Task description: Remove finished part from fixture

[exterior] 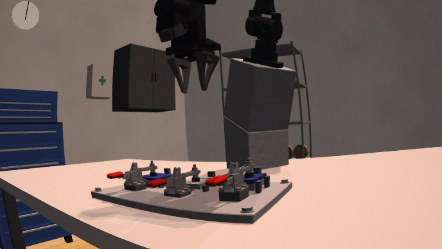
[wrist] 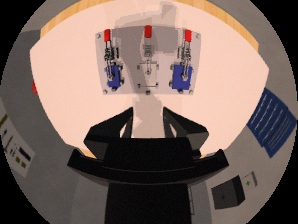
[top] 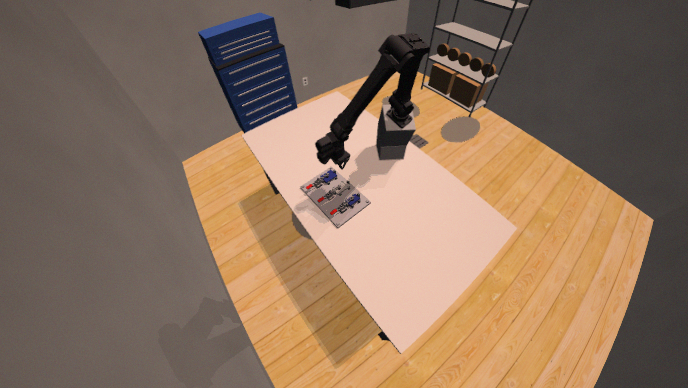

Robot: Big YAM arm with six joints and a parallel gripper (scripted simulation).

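A pale pink rectangular table (top: 425, 210) is seen, with a flat grey metal fixture plate (exterior: 205, 205) lying near one long edge. Three stations are set side by side on the plate, each with a grey toggle clamp and red handle. The single black arm's parallel gripper (exterior: 193, 75) is held high above the table, well apart from the plate, fingers pointed down. The fingers are parted about halfway and nothing is held between them.

The outer stations are filled by two blue rectangular blanks (wrist: 116, 76) (wrist: 180, 76). The middle station holds the grey finished part with the milled slot (wrist: 147, 74), under its clamp. The slot itself is too small to be made out.

In the wrist view the grey part is placed straight ahead of the gripper, on its centre line, with a blue blank close on either side. Its long axis is judged to run along the clamp line, away from the gripper towards the red handle (wrist: 148, 31). A forward and downward approach is judged to be needed, kept between the blanks.
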